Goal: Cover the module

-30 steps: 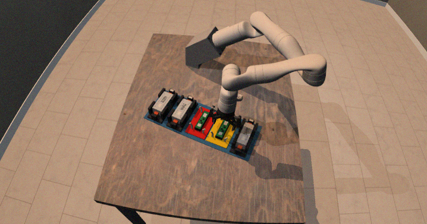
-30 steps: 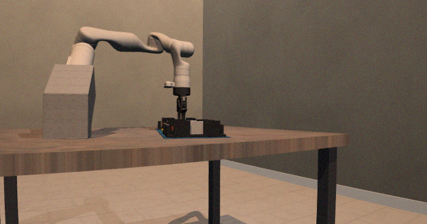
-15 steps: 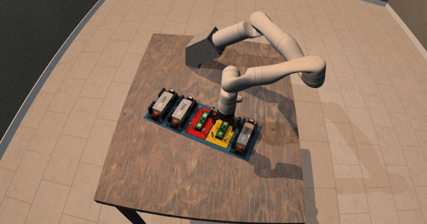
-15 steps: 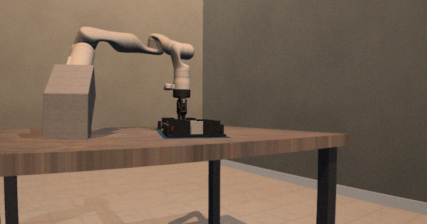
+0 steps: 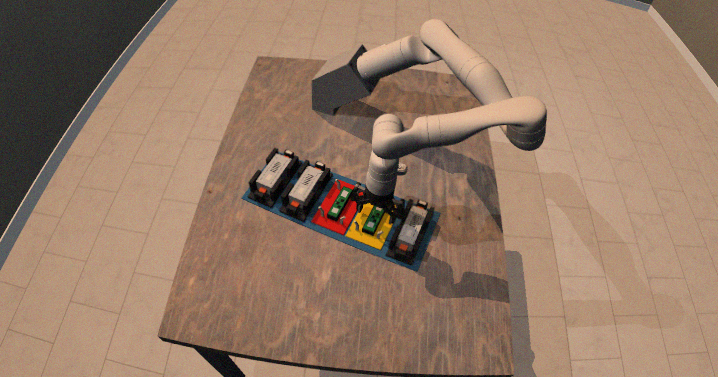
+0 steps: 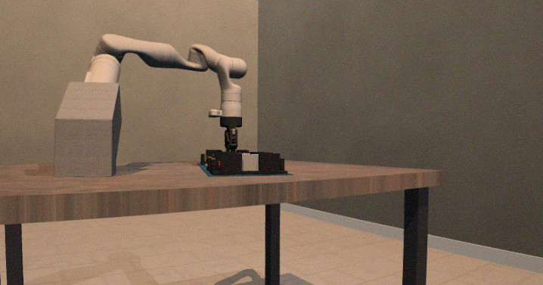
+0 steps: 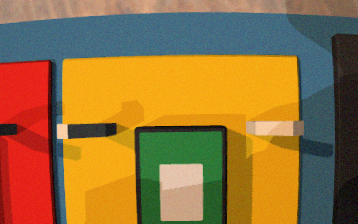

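The yellow plate (image 5: 369,239) (image 7: 180,85) lies on a blue mat (image 7: 180,35), with a green module (image 5: 374,220) (image 7: 180,175) on it. Three grey covers sit in black holders: two left of the plates, the far-left cover (image 5: 273,171) and the second cover (image 5: 306,184), and one cover (image 5: 412,224) right of the yellow plate. My gripper (image 5: 377,205) (image 6: 231,144) is open and empty. It hangs low over the back end of the yellow plate, close above the module. Its fingers do not show in the wrist view.
A red plate (image 5: 326,214) (image 7: 15,100) with another green module (image 5: 340,201) lies left of the yellow one. Short pegs (image 7: 87,131) (image 7: 275,128) stand on the yellow plate beside the module. The right holder (image 7: 355,125) is close. The arm's grey base block (image 5: 336,86) (image 6: 85,131) stands at the table's back.
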Available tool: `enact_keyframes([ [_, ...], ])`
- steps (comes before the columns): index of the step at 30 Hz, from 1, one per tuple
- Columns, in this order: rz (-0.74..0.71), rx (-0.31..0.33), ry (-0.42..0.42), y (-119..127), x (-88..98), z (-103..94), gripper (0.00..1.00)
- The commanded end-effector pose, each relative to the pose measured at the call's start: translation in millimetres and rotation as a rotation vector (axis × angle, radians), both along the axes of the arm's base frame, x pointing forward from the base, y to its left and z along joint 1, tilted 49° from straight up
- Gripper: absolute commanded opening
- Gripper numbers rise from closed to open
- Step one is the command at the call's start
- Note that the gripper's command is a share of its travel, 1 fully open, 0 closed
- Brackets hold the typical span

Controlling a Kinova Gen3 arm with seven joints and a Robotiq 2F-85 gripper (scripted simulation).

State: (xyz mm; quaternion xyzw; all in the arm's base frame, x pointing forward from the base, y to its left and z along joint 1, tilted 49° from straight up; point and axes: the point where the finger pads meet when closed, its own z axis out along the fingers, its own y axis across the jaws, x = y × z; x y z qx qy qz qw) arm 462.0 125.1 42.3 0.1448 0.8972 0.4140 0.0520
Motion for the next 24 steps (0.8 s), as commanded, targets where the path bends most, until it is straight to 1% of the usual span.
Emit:
enact_keyframes([
  [1,-0.001,0.000,-0.001,-0.7,0.4,0.4,1.00],
  [2,-0.001,0.000,-0.001,-0.7,0.4,0.4,1.00],
  [3,-0.001,0.000,-0.001,-0.7,0.4,0.4,0.55],
  [24,-0.001,0.000,-0.001,-0.7,0.4,0.4,0.55],
])
